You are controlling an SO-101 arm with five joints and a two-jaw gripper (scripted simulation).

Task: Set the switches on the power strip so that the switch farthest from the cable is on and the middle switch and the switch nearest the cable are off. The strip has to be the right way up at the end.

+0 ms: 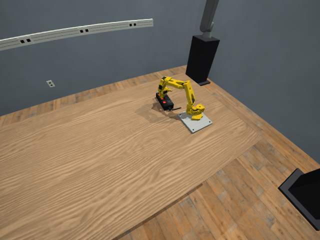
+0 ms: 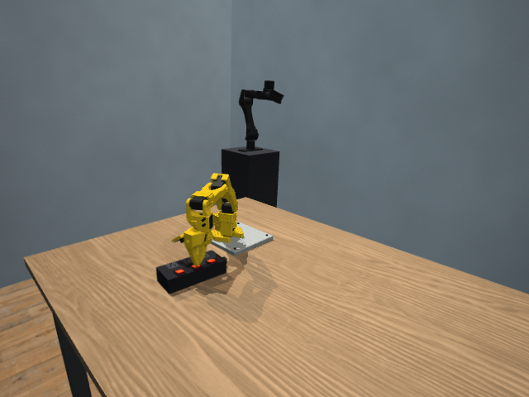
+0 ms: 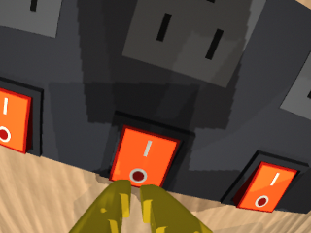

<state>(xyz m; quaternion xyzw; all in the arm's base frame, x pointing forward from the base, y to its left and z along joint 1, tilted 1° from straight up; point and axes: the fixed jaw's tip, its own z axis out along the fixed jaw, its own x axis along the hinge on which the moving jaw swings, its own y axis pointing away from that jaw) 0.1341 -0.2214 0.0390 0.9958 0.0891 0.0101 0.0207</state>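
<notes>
The black power strip lies the right way up on the wooden table, its three red rocker switches facing up. It also shows in the exterior view. Its cable leaves the end nearest the arm's base. My gripper is shut and empty, pointing down with its tips at the middle switch. In the wrist view the gripper's tips sit at that switch's lower edge, by the circle mark. The two outer switches lie to either side. I cannot tell which way any switch is rocked.
The arm stands on a grey base plate right of the strip. A black pedestal with another arm stands beyond the table's far corner. A dark box sits on the floor at the right.
</notes>
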